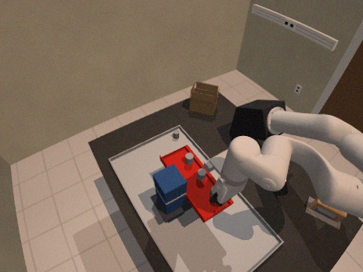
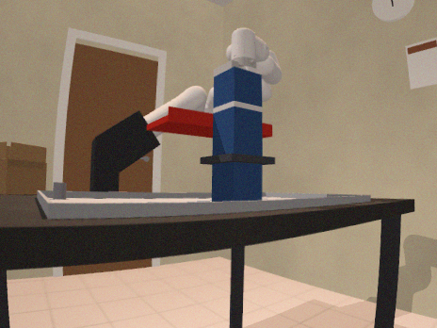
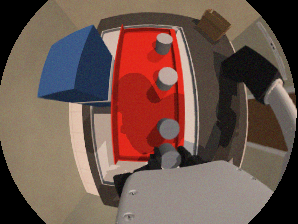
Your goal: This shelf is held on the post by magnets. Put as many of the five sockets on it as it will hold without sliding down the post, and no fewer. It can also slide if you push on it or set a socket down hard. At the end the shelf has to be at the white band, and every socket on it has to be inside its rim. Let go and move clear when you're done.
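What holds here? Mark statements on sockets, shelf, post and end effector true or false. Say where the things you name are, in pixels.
1. Three grey cylindrical sockets (image 1: 189,159) (image 3: 167,78) stand on the red rectangular shelf (image 1: 205,203) (image 2: 188,123) (image 3: 129,60). True.
2. The black end effector (image 1: 218,200) (image 3: 167,154) is empty. False: it holds a fourth socket (image 3: 170,159).
3. The blue square post's (image 1: 170,180) (image 2: 237,184) (image 3: 75,65) white band (image 1: 174,198) (image 2: 235,105) is above its black collar (image 1: 169,217) (image 2: 237,160). True.
4. The fifth socket (image 1: 176,135) (image 2: 59,190) is on the shelf. False: it stands near a corner of the pale tray (image 1: 144,142) (image 2: 118,210).

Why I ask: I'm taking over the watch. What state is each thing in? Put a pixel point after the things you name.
Claw (image 1: 218,200) (image 3: 167,154): shut on a socket (image 3: 170,160)
Red shelf (image 1: 200,199) (image 2: 188,124) (image 3: 142,112): up on the post; exact level unclear
Three shelf sockets (image 1: 189,159) (image 3: 167,78): upright, inside the rim
Tray socket (image 1: 176,135) (image 2: 59,190): upright
Blue post (image 1: 170,185) (image 2: 237,141) (image 3: 75,67): upright
Cardboard box (image 1: 204,103) (image 2: 24,174) (image 3: 214,26): open
Door (image 2: 113,94): closed
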`<state>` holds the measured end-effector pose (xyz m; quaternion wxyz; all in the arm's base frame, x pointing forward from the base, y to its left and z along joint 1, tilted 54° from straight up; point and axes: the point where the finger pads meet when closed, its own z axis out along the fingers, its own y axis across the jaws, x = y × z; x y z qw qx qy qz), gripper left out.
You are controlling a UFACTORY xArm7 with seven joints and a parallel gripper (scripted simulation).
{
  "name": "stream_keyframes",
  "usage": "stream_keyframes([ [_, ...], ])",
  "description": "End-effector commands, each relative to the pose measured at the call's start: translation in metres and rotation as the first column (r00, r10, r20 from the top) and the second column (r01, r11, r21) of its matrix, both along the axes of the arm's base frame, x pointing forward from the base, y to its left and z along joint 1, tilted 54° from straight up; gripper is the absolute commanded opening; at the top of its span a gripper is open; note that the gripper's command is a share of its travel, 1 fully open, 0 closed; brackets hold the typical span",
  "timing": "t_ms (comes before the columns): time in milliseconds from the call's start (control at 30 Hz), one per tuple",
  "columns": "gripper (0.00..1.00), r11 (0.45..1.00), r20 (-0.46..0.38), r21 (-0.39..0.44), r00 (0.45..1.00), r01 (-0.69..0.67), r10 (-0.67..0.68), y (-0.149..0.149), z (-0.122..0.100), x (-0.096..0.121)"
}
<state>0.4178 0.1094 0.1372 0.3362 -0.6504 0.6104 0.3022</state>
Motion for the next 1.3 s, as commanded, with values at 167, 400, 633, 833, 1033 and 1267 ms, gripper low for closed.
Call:
stream_keyframes([
  [167,0.0,1.0,0.003,0.0,1.0,0.004,-0.004,0.0001,-0.0004,0.001],
  [400,0.0,1.0,0.003,0.0,1.0,0.004,-0.004,0.0018,-0.0017,0.0011],
  [633,0.0,1.0,0.003,0.0,1.0,0.004,-0.004,0.0023,-0.0021,0.0011],
  [833,0.0,1.0,0.003,0.0,1.0,0.004,-0.004,0.0026,-0.0023,0.0011],
  [1033,0.0,1.0,0.003,0.0,1.0,0.004,-0.004,0.0041,-0.0034,0.0011],
  [1267,0.0,1.0,0.003,0.0,1.0,0.004,-0.004,0.0062,-0.0049,0.0011],
])
